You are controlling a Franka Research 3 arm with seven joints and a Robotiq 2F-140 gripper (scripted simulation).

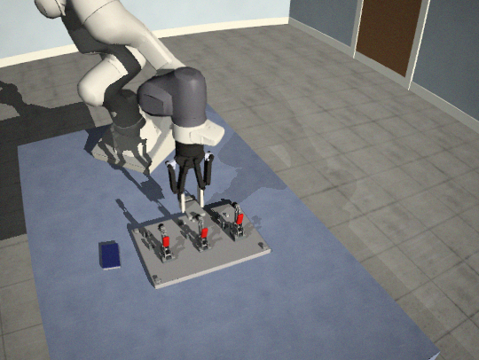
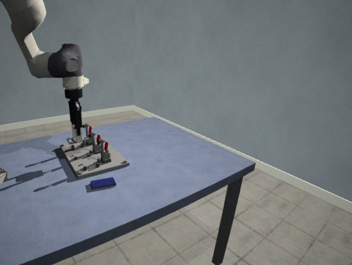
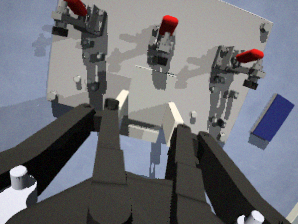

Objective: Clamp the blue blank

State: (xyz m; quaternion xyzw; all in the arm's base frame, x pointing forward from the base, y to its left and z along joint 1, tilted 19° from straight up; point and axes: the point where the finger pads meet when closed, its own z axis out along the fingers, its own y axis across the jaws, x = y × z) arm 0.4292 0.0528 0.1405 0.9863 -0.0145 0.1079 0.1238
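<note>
The blank [image 1: 110, 255] [image 2: 103, 183] [image 3: 273, 118], blue on top, lies flat on the table beside the fixture plate [image 1: 208, 262] [image 2: 115, 162] [image 3: 125, 30]. My gripper [image 1: 192, 207] [image 2: 76, 138] [image 3: 145, 106] is shut on the grey finished part [image 1: 193, 209] [image 2: 69, 141] [image 3: 144, 112], holding it over the plate's far edge, on the robot's side of the middle nest. Its slot is hard to make out. The middle clamp [image 1: 204, 232] [image 2: 98, 138] [image 3: 169, 25] stands open, bar raised. The small nest blocks and pads are partly in shadow.
The two outer clamps, one at the blank's side [image 1: 166, 241] [image 2: 106, 145] [image 3: 250, 55] and one at the other side [image 1: 239, 219] [image 2: 90, 130] [image 3: 76, 7], also stand with raised bars. They rise on both sides of the middle clamp. The robot's base stands behind the plate.
</note>
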